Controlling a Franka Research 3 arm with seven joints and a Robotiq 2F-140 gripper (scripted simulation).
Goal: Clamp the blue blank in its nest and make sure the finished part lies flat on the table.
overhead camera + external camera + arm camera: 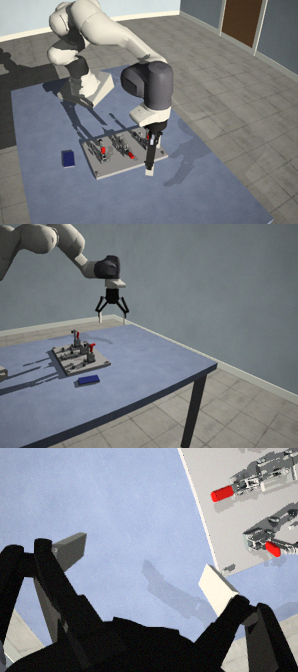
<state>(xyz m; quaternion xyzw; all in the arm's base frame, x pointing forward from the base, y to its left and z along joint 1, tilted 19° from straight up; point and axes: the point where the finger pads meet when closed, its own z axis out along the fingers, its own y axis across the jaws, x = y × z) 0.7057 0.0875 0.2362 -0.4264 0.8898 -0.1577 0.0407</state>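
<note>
The blank (68,159) (89,379), with its blue top, lies flat on the table beside the fixture plate (118,167) (100,361) (218,530). The plate bears three clamps. The middle clamp's red handle (131,155) (222,493) is low and points outward; whether it is locked cannot be told. The clamp nearest the blank has its bar raised and its red handle (103,150) (91,348) up. The far clamp's handle (78,335) (272,549) also stands up. The finished part cannot be made out clearly. My gripper (154,159) (112,321) (145,560) is open, empty and high above the table beside the far clamp.
The arm's base (102,86) stands on the table (154,198) (154,356) behind the plate. Raised clamps stand up from the plate at both ends. The table's side edge (132,411) lies beyond the blank.
</note>
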